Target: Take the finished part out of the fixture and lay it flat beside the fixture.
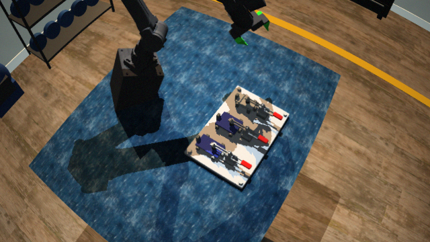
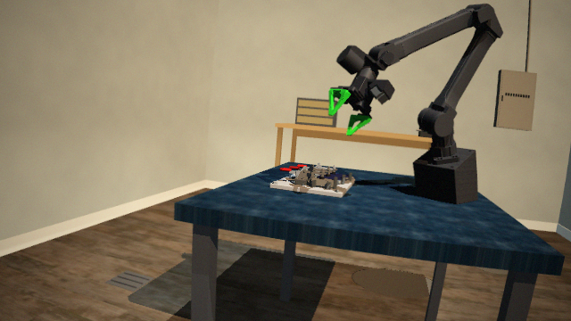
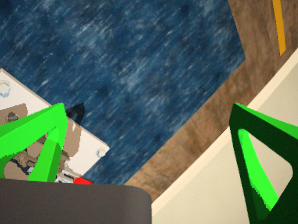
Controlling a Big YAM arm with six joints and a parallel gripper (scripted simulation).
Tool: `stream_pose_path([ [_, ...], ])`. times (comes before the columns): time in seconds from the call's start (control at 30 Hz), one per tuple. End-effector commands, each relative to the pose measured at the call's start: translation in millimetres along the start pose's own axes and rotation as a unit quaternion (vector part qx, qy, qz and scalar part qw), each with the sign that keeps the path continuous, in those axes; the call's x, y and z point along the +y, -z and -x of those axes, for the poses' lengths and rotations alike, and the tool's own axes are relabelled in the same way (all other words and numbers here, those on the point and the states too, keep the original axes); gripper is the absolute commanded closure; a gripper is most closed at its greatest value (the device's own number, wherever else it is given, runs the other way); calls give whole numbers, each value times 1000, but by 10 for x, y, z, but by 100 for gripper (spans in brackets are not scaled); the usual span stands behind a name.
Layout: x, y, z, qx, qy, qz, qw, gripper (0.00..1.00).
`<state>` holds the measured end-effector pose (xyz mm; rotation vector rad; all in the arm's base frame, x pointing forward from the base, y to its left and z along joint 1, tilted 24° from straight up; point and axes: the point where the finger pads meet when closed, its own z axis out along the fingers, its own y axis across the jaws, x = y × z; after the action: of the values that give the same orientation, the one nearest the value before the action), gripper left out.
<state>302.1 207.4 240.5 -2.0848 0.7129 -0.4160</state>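
Observation:
The fixture plate (image 1: 238, 136) lies on the blue table top with three toggle clamps in a row, each with a red handle (image 1: 277, 115). The middle and near stations hold the two blue blanks (image 1: 228, 122) (image 1: 205, 142). The far station holds a tan part (image 1: 242, 101) that blends with the plate; I cannot make out its slot. My gripper (image 1: 254, 33), with green fingers, is open and empty. It hangs high above the table beyond the plate's far end, as the side view shows (image 2: 341, 120). The wrist view shows only a plate corner (image 3: 47, 143) past the left finger.
The arm's black base (image 1: 136, 91) stands on the table left of the fixture. The table edge (image 3: 193, 136) runs close behind the far station. A rack with blue discs (image 1: 54, 27) and a wooden bench (image 2: 352, 135) stand off the table.

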Motion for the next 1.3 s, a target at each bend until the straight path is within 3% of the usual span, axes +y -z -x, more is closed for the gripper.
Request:
stream_pose_path([
  [0.0, -39, 17, -6, 1, 1, -4, 1000, 0],
  [0.53, -39, 17, -6, 1, 1, -4, 1000, 0],
  [0.57, -176, 59, -36, 5, 5, -16, 1000, 0],
  [0.73, -48, 27, -172, 6, -33, 4, 999, 0],
  [0.83, 74, 34, -373, 10, -82, 18, 996, 0],
  [0.93, 276, 76, -675, 15, -162, 34, 986, 0],
  [1.0, 466, 134, -908, 19, -232, 44, 972, 0],
  [1.1, 466, 134, -908, 19, -232, 44, 972, 0],
  [1.2, 836, 272, -1242, 22, -354, 51, 934, 0],
  [1.23, 836, 272, -1242, 22, -354, 51, 934, 0],
  [1.27, 962, 334, -1346, 23, -396, 50, 916, 0],
])
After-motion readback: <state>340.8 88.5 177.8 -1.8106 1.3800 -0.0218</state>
